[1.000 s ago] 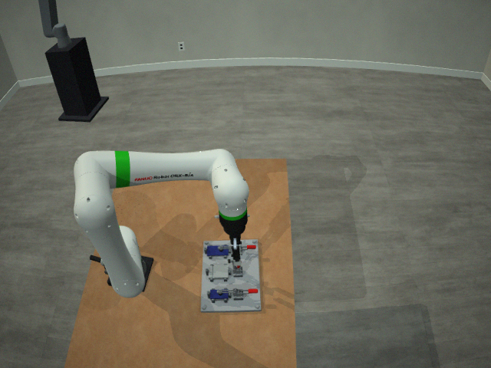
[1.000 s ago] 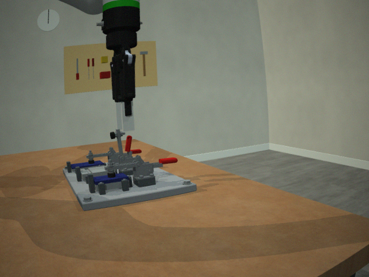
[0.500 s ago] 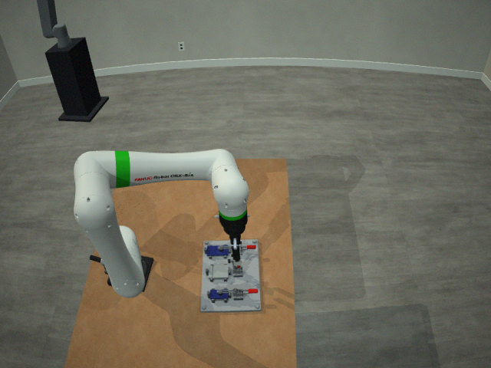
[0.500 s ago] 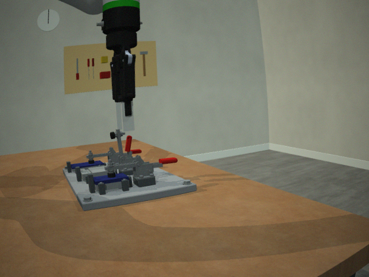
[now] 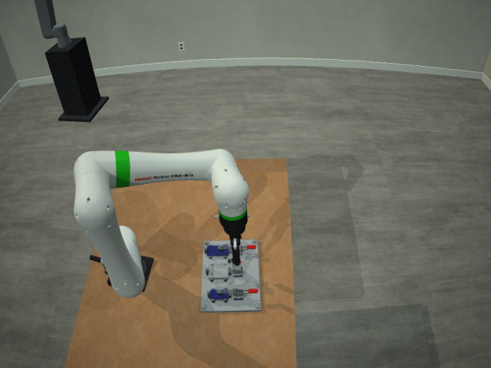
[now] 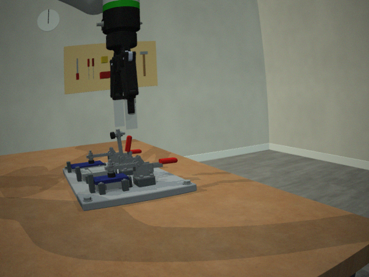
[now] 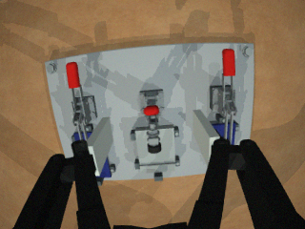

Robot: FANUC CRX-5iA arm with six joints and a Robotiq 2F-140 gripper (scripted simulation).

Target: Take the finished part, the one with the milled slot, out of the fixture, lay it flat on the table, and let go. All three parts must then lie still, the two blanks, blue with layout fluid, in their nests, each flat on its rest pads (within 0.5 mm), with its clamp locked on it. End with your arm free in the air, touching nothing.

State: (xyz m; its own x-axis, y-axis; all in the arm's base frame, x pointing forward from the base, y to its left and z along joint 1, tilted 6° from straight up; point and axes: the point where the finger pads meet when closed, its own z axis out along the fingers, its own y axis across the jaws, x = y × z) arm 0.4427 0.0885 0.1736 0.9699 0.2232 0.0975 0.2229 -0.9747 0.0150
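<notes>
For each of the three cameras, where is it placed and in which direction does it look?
Top: high above, looking down at the table; the whole white arm shows.
Exterior: low at table level, looking across at the fixture plate; only the wrist and open pincer show.
Wrist: on the arm's end, looking straight down between the pincer fingers at the fixture.
All views share the fixture; its middle clamp's red handle stands raised in the exterior view.
</notes>
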